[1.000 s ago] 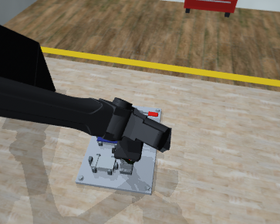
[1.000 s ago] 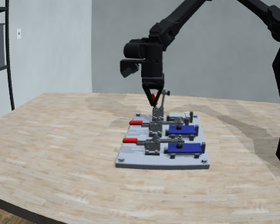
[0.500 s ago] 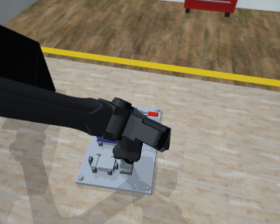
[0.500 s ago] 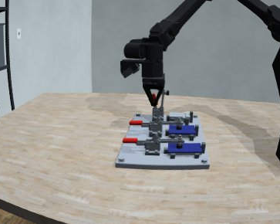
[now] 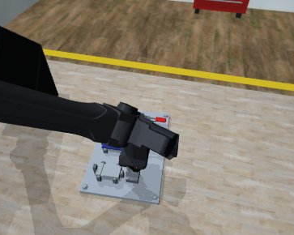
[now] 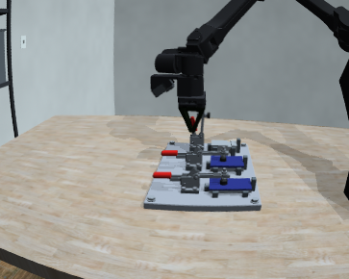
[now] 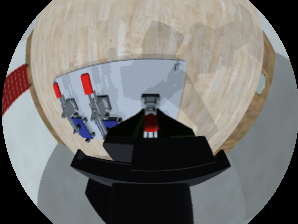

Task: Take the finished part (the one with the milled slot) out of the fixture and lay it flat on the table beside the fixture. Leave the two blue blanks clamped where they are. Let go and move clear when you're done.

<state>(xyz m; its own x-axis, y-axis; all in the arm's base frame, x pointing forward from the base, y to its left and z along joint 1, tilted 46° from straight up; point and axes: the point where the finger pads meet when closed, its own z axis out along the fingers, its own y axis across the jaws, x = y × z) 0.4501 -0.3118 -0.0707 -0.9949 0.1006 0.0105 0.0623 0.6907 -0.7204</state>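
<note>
The grey fixture plate [image 6: 202, 180] carries three toggle clamps in a row. Two blue blanks [image 6: 226, 162] [image 6: 230, 184] sit clamped in the near and middle stations, and their red clamp handles [image 6: 169, 153] [image 6: 162, 174] lie flat. At the far station the clamp lever stands upright. My gripper [image 6: 192, 122] points straight down over it and is shut on its red handle [image 7: 150, 125]. The grey part at the far station [image 6: 224, 144] is small, and I cannot make out its slot. In the top view my arm hides most of the fixture [image 5: 124, 174].
A yellow line [image 5: 172, 70] marks the table's far edge, with a red cabinet [image 5: 221, 6] on the floor beyond. A dark shelf frame [image 6: 8, 67] stands at the left.
</note>
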